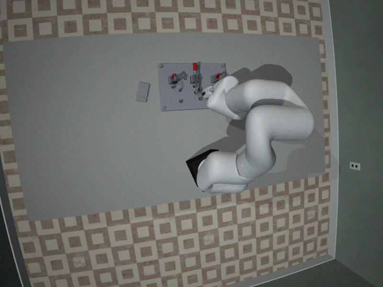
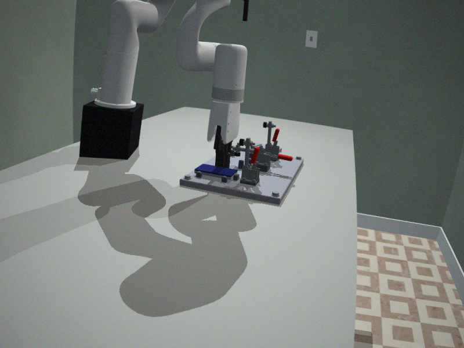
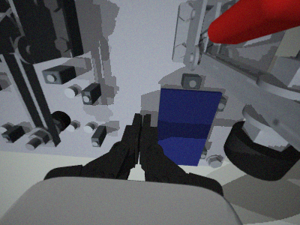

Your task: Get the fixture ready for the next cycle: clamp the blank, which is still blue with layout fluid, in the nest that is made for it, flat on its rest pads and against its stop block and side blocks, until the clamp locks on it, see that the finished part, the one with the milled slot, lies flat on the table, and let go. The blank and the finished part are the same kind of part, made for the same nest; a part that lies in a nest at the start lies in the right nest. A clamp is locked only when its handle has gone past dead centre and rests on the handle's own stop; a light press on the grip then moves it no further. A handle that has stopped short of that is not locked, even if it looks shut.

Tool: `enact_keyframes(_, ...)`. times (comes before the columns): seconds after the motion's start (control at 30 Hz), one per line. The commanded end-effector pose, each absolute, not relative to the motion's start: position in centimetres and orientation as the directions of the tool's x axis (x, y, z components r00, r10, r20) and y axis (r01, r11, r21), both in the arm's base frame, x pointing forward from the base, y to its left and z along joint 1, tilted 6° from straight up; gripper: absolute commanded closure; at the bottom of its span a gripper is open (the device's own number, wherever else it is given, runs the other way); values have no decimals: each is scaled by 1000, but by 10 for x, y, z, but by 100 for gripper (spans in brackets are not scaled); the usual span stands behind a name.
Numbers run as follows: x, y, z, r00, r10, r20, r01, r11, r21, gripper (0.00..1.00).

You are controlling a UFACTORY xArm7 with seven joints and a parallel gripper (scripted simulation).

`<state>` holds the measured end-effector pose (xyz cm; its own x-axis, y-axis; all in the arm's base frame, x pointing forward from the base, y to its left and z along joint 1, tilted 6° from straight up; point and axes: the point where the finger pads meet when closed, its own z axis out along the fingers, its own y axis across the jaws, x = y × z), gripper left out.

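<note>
Three clamps [image 1: 193, 79] [image 2: 264, 163]: stood on the fixture plate [image 1: 185, 106] [image 2: 273, 187] [image 3: 129, 49], near the bench [image 1: 92, 138] [image 2: 299, 243] long edge opposite the black base [image 1: 192, 163] [image 2: 104, 131].
Blue blank [image 2: 216, 170] [image 3: 187, 127]: lay in the nest at one end of the plate; full seating could not be judged.
Blank's clamp [image 2: 250, 175]: was open, arm raised.
Gripper [image 1: 203, 93] [image 2: 223, 165] [image 3: 142, 125]: was closed on nothing, beside the blank; contact was unclear.
Finished part [image 1: 142, 91]: lay flat on the bench, apart from the plate, toward the short edge farther from the arm.
</note>
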<state>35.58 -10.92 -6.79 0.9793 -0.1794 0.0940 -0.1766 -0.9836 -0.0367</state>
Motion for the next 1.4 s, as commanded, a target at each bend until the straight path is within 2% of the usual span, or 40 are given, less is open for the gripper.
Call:
enact_keyframes(0.0, 357, -111, -67, 979, -180, 97, -177, -984, -36, 100)
enact_keyframes(0.87, 360, -91, -66, 979, -180, 97, -177, -984, -36, 100)
enact_keyframes(1.37, 356, -92, -27, 979, -180, 97, -177, -984, -36, 100)
